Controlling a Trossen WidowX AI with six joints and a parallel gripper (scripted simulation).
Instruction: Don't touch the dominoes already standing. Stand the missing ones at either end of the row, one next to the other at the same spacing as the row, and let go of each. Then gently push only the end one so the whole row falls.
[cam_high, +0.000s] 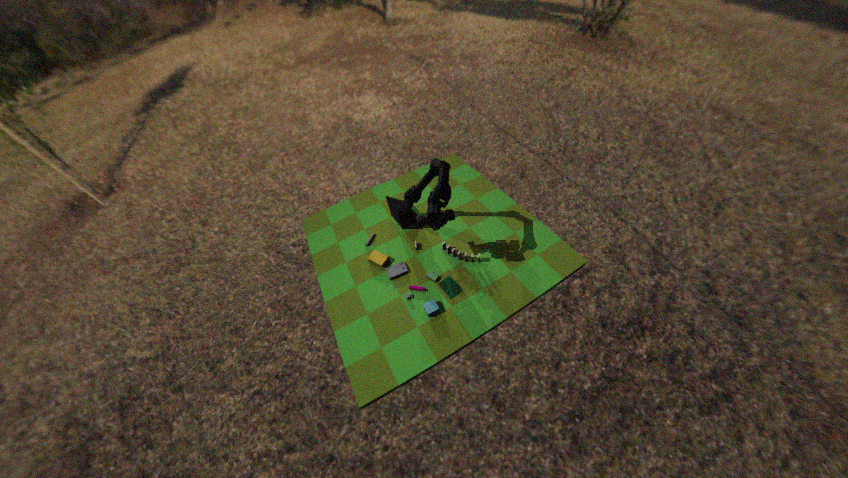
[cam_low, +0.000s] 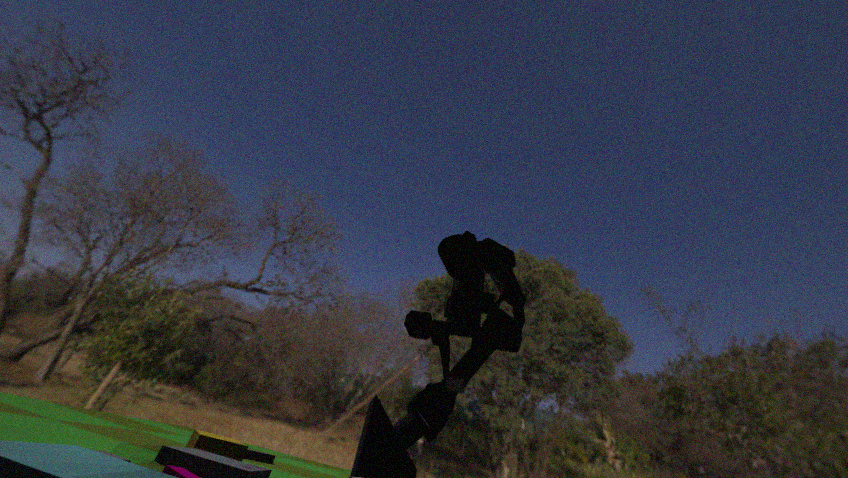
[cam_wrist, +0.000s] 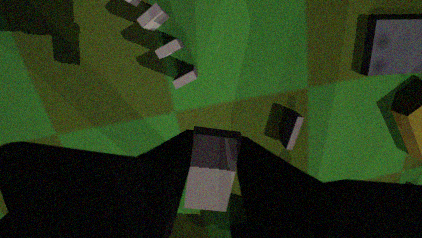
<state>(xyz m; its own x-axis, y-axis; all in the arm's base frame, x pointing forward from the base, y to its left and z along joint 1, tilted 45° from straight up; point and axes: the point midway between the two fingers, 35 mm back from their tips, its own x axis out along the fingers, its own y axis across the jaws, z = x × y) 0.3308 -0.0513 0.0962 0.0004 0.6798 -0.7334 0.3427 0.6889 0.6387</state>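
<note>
My gripper (cam_wrist: 215, 140) is shut on a pale domino (cam_wrist: 210, 189), held between the fingertips in the wrist view. In the top view the arm's black parts hide the held domino. The curved row of several pale dominoes stands to the right of the arm's base; its near-end domino (cam_high: 444, 245) (cam_wrist: 185, 80) is ahead and slightly left of the gripper in the wrist view. Another domino (cam_high: 418, 245) (cam_wrist: 295, 133) stands or lies apart from the row, to the gripper's right in the wrist view; its pose is hard to tell.
A yellow block (cam_high: 378, 257) (cam_wrist: 416, 131) and a grey block (cam_high: 397, 270) (cam_wrist: 398, 47) lie on the checkered mat (cam_high: 409, 353). A dark bar (cam_high: 370, 239), a magenta bar (cam_high: 417, 287), a dark green square (cam_high: 450, 287) and a light blue block (cam_high: 431, 308) (cam_low: 71, 460) lie around them.
</note>
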